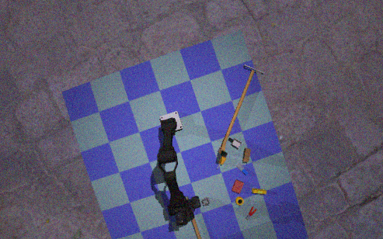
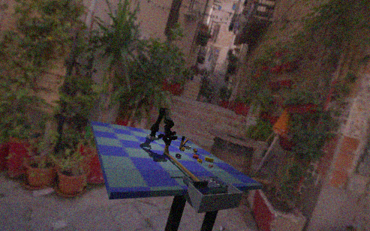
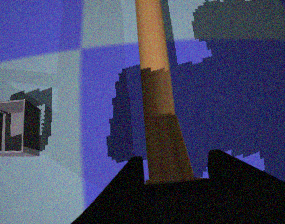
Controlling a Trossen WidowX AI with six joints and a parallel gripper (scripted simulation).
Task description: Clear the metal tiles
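Note:
My gripper (image 2: 166, 145) (image 3: 176, 163) is shut on the wooden handle of the long scraper (image 1: 197, 230) (image 2: 182, 167) (image 3: 155, 50). In the wrist view the handle runs forward from between the black fingers. In the exterior view it slants down to a dark head by the near left rim of the catch box. The grey catch box (image 2: 220, 202) is at the table's near edge; small light shapes show inside it, too blurred to identify or count. The steel plate cannot be told apart from the table. The far end of the scraper is outside the top view.
A second long-handled tool (image 1: 237, 110) with a T-shaped head lies right of the arm. Near its grip lie a brown block (image 1: 246, 155), a red block (image 1: 238, 186), a yellow piece (image 1: 259, 191) and red pliers (image 1: 252, 212). A square metal bracket (image 1: 206, 202) (image 3: 10, 106) lies beside the gripper.

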